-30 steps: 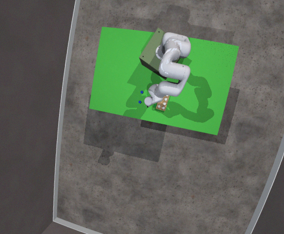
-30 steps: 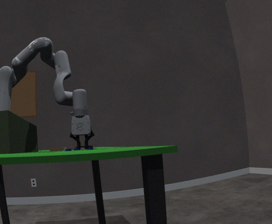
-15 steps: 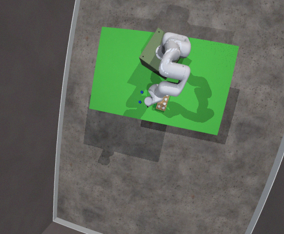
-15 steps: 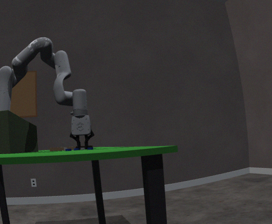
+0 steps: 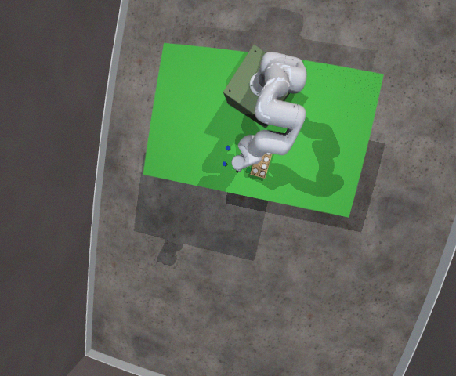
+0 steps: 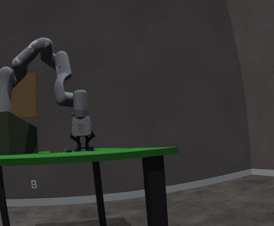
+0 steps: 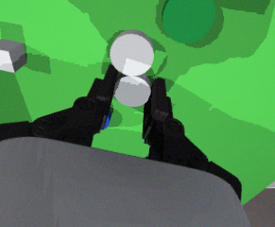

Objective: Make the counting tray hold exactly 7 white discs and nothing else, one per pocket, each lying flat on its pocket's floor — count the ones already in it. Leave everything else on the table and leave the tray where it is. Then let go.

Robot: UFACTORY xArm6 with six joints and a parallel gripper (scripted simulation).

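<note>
My gripper (image 7: 133, 83) (image 6: 82, 148) (image 5: 237, 171) is down at the table top and shut on a white disc (image 7: 132, 91) that lies on the green table (image 5: 179, 101). A second white disc (image 7: 131, 49) lies just beyond it, touching or nearly touching. The wooden counting tray (image 5: 258, 163) (image 6: 58, 150) stands just right of the gripper in the overhead view, partly hidden by the arm. Several white discs (image 5: 264, 166) show in its visible pockets.
A blue disc (image 7: 108, 120) peeks from behind the left finger. Two blue discs (image 5: 228, 148) (image 5: 224, 164) lie left of the wrist. A dark green disc (image 7: 189, 16) and a grey cube (image 7: 6, 54) lie farther off. The arm's olive base block (image 5: 240, 84) (image 6: 8, 131) stands behind.
</note>
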